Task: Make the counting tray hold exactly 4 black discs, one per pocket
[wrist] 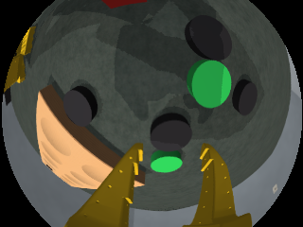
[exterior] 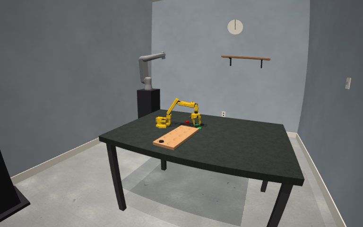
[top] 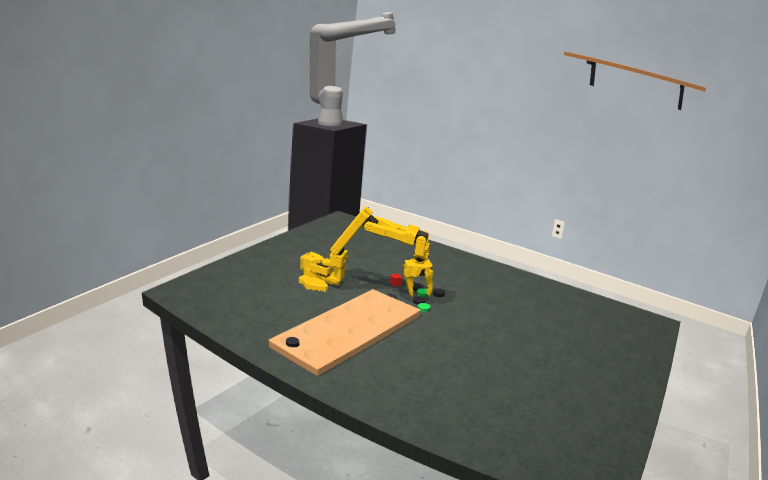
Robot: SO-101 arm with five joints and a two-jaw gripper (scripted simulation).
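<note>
The wooden counting tray (top: 345, 331) lies on the dark table and holds one black disc (top: 292, 341) in a near corner pocket; its other pockets look empty. My yellow gripper (top: 419, 293) points down just past the tray's far end, partly open with nothing between the fingers. In the wrist view a black disc (wrist: 170, 129) lies just ahead of the fingertips and a small green disc (wrist: 166, 163) shows between them, below. Other black discs lie at the far side (wrist: 208, 34), at the right (wrist: 245, 96), and by the tray's edge (wrist: 81, 105).
A larger green disc (wrist: 210, 83) lies between the black discs. A red cube (top: 395, 279) stands behind the gripper, towards the arm's base (top: 320, 271). A grey arm on a black pedestal (top: 325, 169) stands behind the table.
</note>
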